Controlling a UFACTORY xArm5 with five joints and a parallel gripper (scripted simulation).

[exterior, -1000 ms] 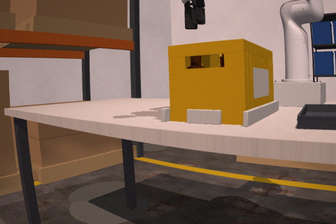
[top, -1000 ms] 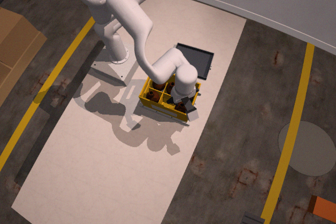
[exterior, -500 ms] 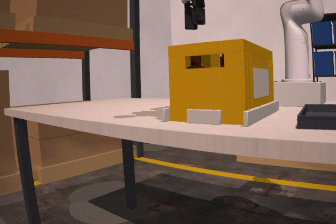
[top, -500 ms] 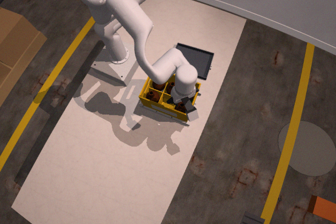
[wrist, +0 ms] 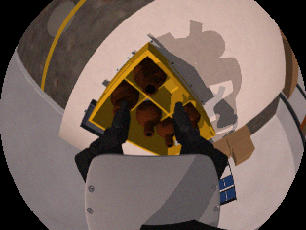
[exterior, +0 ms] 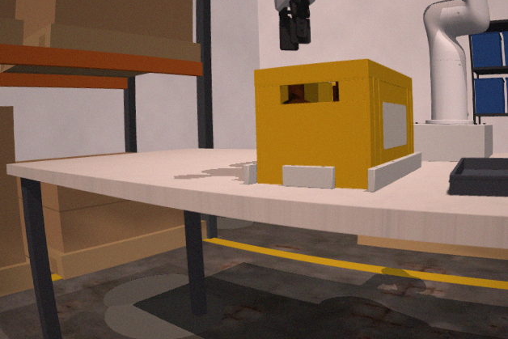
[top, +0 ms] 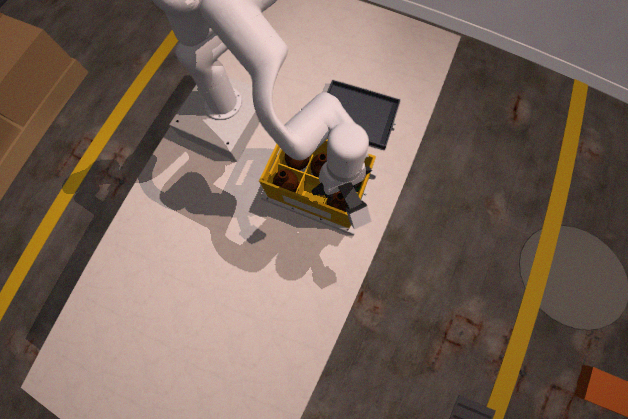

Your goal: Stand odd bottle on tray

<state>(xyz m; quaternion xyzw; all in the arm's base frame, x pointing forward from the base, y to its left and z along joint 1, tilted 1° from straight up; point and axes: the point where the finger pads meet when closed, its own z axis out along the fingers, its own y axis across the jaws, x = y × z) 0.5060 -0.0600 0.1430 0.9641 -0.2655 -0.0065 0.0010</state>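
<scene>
The yellow crate [top: 278, 195] [exterior: 311, 141] [wrist: 182, 90] stands level on the table. The wrist view shows five brown bottles in its compartments: one at the top [wrist: 150, 73], one at the left [wrist: 123, 94], one in the middle [wrist: 147, 113], one lower right of it [wrist: 166, 128] and one at the right [wrist: 193, 116], partly behind a finger. One compartment between them is empty. Neck widths are too small to compare. The dark tray [top: 366, 111] [exterior: 482, 185] lies flat and holds no bottle. My gripper [exterior: 296, 44] [wrist: 151, 109] is open and empty above the crate, fingers pointing down.
Low white guides [exterior: 307, 176] stand around the crate's base. The tray lies beside the crate, toward the wall. The robot's base block [top: 208, 139] [exterior: 455, 141] is on the table. Shelving with an orange beam [exterior: 82, 57] and cardboard boxes [top: 35, 68] stands off the table.
</scene>
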